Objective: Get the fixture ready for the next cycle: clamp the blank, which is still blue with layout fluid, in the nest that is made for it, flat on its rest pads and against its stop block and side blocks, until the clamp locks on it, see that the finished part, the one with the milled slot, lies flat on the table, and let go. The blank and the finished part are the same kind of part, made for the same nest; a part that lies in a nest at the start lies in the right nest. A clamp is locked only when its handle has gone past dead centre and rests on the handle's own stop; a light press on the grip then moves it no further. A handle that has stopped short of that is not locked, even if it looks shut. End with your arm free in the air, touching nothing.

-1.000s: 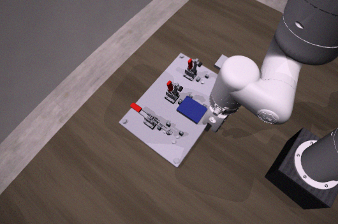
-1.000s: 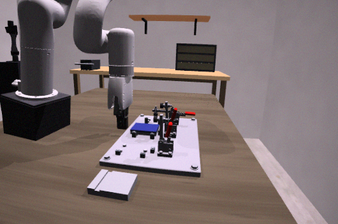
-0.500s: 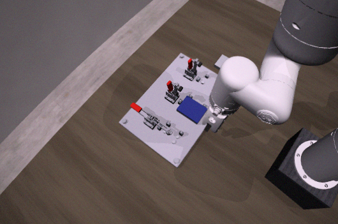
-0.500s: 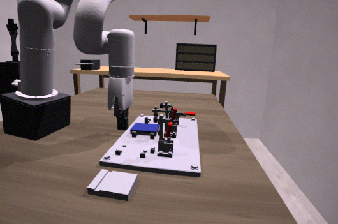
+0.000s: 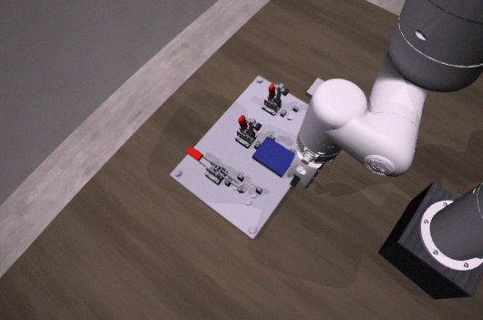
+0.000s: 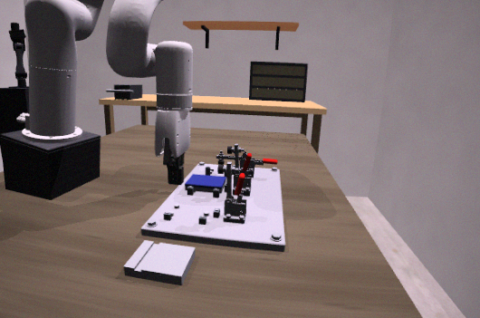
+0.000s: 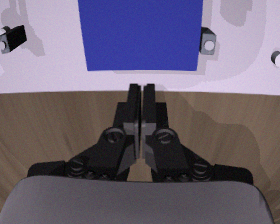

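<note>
The blue blank (image 5: 273,156) lies in the middle nest of the grey fixture plate (image 5: 230,158); it also shows in the exterior view (image 6: 205,180) and the wrist view (image 7: 140,16). The middle clamp's red handle (image 5: 242,123) stands upright, off the blank. My gripper (image 7: 142,101) (image 6: 175,175) is shut and empty. It points down at the plate's edge, just outside the blank's near side and a little apart from it. The finished part (image 6: 159,262), grey with a milled slot, lies flat on the table off the plate's end; my arm mostly hides it in the top view (image 5: 314,87).
A second clamp with an upright red handle (image 5: 272,91) stands beside an empty nest. A third clamp has its red handle (image 5: 194,153) laid flat towards the plate's corner. Small stop blocks (image 7: 207,40) flank the blank. My arm's black base (image 5: 433,244) stands on the table.
</note>
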Controlling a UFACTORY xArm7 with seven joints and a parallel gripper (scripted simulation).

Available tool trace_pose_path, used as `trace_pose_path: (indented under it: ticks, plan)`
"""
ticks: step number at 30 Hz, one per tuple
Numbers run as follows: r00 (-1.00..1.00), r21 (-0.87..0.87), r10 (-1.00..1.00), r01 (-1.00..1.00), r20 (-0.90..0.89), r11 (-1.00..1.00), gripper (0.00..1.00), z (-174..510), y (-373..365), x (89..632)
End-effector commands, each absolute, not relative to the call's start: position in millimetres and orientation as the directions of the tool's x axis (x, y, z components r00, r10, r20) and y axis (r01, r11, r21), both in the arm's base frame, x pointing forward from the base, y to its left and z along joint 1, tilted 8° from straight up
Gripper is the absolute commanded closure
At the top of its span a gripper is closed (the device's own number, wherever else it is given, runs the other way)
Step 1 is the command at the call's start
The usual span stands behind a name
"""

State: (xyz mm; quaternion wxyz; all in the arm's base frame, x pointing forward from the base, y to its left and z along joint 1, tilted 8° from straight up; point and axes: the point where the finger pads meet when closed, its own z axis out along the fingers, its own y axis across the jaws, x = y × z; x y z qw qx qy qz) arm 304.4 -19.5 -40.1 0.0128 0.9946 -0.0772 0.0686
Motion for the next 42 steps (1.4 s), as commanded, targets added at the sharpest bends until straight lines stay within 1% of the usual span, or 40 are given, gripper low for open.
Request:
trace_pose_path:
  ticks: [1, 42]
  plan:
    - [0.978, 0.014, -0.151, -0.155, 0.14, -0.988, 1.0, -39.6, -19.4, 305.2]
    - [0.978, 0.015, -0.152, -0.155, 0.14, -0.988, 1.0, -38.3, -20.8, 314.1]
